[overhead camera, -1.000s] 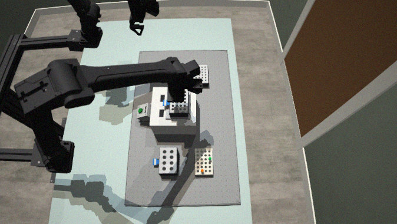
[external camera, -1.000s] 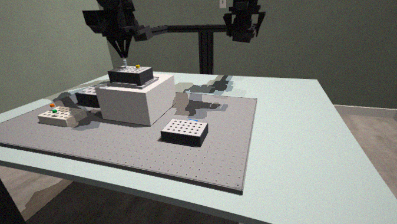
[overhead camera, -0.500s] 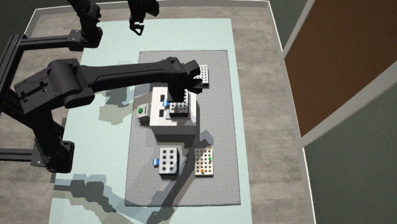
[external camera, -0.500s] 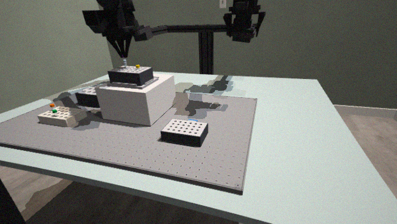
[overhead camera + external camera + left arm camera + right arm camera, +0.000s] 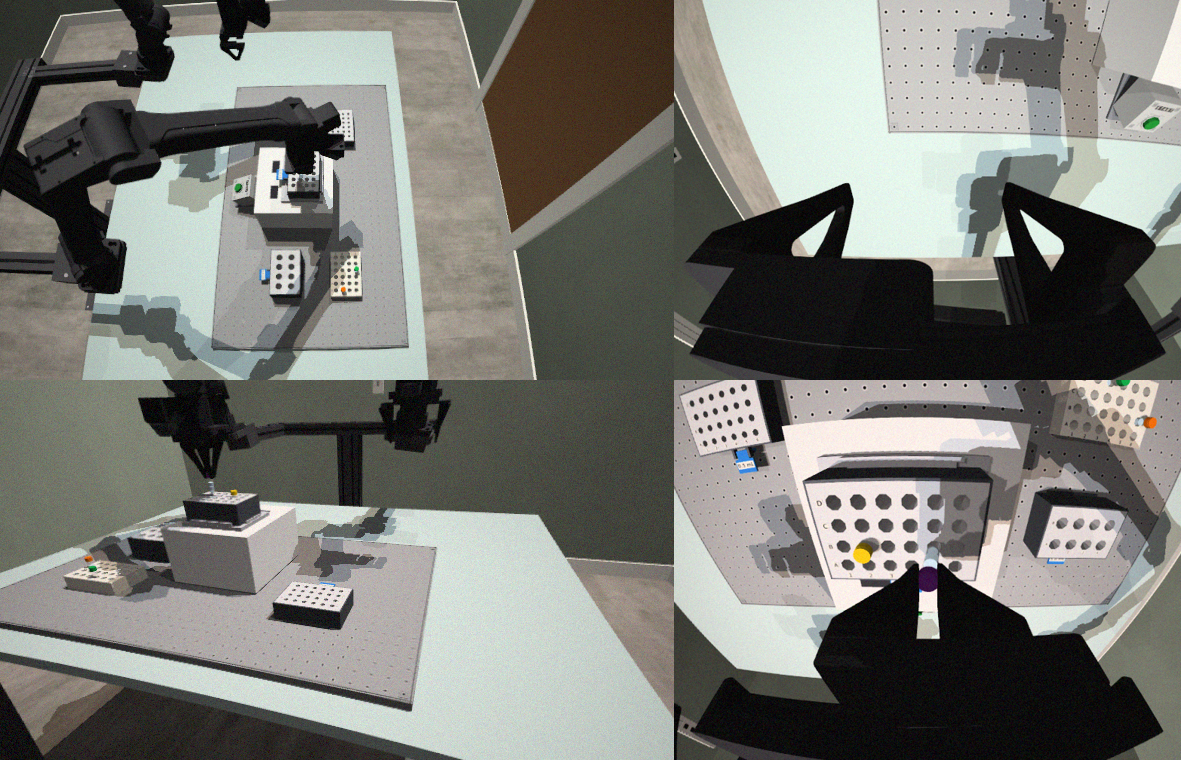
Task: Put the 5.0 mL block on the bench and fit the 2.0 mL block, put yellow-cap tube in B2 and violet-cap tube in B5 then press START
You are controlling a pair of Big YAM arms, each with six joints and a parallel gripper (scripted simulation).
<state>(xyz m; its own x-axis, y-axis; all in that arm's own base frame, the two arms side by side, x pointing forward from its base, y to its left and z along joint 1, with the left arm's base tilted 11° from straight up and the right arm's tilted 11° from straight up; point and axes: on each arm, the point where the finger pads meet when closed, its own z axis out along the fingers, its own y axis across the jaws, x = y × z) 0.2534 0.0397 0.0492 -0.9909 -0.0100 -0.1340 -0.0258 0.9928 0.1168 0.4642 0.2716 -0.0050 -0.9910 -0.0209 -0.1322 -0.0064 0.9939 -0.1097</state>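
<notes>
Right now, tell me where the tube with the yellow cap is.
In the right wrist view, the tube with the yellow cap stands in bore B2 of the mixer's block, toward its left side.

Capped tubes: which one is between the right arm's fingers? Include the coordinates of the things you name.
The violet-capped tube (image 5: 928,579), over column 5 of the mixer's block (image 5: 899,537). The yellow-capped one (image 5: 862,553) (image 5: 233,492) is in B2; orange and green are in the rack (image 5: 336,295) (image 5: 95,585).
</notes>
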